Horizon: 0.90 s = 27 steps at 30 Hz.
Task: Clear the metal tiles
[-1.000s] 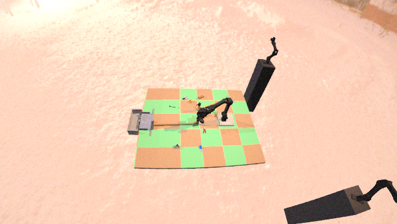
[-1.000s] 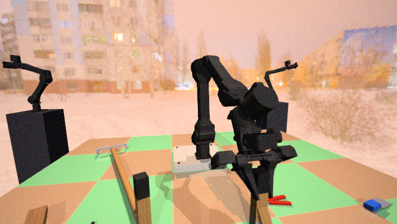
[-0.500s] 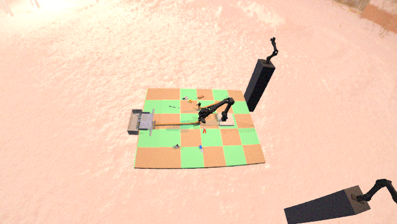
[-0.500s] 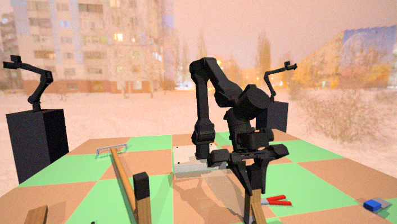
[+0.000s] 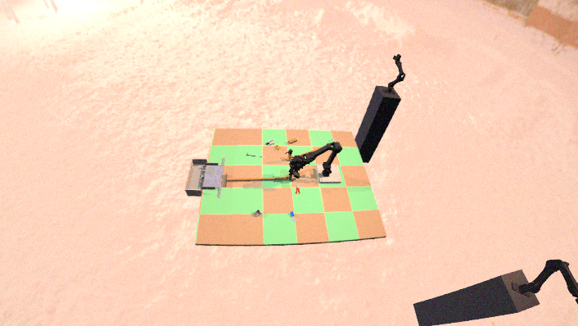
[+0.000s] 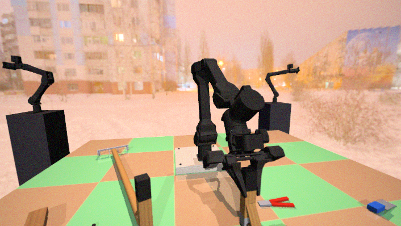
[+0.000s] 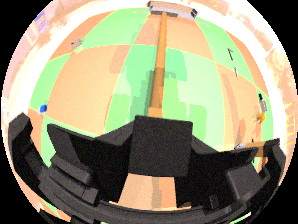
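My gripper [image 5: 292,176] [image 6: 246,193] is shut on the near end of the long scraper's wooden handle [image 5: 258,178] [image 6: 251,212] [image 7: 160,63], low over the table. The handle runs straight out to the grey blade [image 5: 222,177] [image 7: 172,8], which stands across the near edge of the steel bench plate [image 5: 213,176]. The catch box [image 5: 191,180] sits at the plate's far end, with small specks inside that I cannot make out. I see no tiles on the plate's top.
A rake with a wooden handle [image 6: 125,179] and a black-headed mallet [image 6: 142,184] lie beside the arm. Red pliers [image 5: 297,189] [image 6: 276,202], a blue block [image 5: 292,214] [image 6: 375,206] and a small grey piece [image 5: 256,213] lie on the checkered table. Dark camera pillars stand off the table.
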### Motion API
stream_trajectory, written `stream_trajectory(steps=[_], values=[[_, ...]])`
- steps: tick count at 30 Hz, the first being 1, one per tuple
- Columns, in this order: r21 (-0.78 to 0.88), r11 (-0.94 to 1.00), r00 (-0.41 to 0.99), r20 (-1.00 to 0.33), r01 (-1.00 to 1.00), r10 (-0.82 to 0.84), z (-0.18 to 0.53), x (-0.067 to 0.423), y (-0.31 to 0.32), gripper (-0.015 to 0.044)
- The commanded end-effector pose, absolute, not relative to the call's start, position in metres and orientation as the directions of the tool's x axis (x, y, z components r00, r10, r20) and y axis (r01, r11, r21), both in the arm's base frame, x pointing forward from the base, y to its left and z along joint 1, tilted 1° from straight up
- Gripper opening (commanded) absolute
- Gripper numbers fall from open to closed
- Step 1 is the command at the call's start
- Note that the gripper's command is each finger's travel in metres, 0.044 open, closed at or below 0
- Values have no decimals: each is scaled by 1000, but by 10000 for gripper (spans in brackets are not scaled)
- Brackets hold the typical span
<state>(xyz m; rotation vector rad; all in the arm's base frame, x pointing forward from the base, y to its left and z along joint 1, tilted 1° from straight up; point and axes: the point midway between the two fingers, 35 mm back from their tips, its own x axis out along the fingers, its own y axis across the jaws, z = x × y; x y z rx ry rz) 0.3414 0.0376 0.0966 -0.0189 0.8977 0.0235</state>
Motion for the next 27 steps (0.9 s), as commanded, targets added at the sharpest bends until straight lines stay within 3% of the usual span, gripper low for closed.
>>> stream_trajectory(steps=[1,27], values=[[-5,1000,634,-773,-18,8,101,341,30,0],[-8,1000,629,-777,-4,-3,101,349,11,0]])
